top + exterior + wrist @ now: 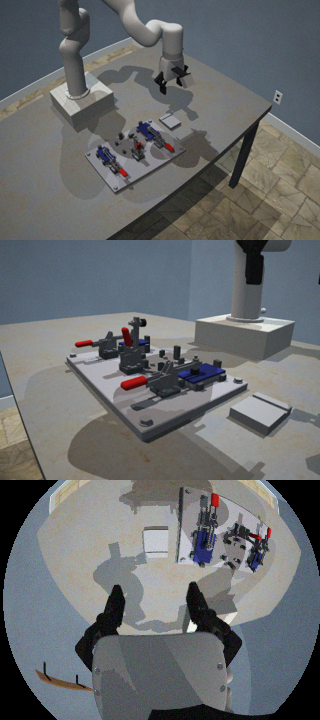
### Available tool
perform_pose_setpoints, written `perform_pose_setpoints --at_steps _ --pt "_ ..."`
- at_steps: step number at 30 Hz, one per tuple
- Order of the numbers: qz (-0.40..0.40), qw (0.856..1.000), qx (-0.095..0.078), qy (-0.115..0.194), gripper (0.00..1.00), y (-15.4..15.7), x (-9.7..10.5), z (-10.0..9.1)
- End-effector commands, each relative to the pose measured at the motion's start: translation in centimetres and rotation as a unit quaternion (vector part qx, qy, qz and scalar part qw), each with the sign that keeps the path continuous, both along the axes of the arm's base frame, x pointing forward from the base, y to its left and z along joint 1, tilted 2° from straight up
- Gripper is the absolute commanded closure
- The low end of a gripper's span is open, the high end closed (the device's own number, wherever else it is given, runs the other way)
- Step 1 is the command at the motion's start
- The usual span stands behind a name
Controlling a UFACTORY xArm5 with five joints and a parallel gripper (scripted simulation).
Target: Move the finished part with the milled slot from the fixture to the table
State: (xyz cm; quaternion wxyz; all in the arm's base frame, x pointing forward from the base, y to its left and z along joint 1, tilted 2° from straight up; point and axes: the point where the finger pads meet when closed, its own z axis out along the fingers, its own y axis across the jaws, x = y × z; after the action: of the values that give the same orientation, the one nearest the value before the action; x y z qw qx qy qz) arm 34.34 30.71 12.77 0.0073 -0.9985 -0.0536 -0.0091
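The finished grey part [169, 121] [258, 411] [156, 542] with the milled slot lies flat on the table, just beyond the fixture plate [144, 167] [103, 373] [190, 507]. Two blue blanks [145, 129] [103, 152] [201, 372] [134, 342] sit in the outer nests, each under a clamp with its red handle [169, 147] [123, 172] laid flat. The middle clamp [138, 145] [126, 336] stands with its handle up over a nest that holds no part. My gripper [171, 86] [155, 594] is open and empty, high above the table behind the grey part.
The arm's base block [82, 105] [242, 335] stands behind the fixture. Dark locating pins [120, 135] stick up in the middle nest. The table's front and right edges are close to the fixture.
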Motion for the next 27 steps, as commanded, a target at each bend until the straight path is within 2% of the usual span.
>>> perform_pose_setpoints --at_steps 1,10,27 --pt "0.0 1.0 0.001 -0.001 0.05 0.06 0.03 0.96" --pt "0.0 1.0 0.001 -0.001 0.05 0.07 0.01 1.62" --pt "0.0 1.0 0.001 -0.001 0.05 0.07 0.01 1.65"
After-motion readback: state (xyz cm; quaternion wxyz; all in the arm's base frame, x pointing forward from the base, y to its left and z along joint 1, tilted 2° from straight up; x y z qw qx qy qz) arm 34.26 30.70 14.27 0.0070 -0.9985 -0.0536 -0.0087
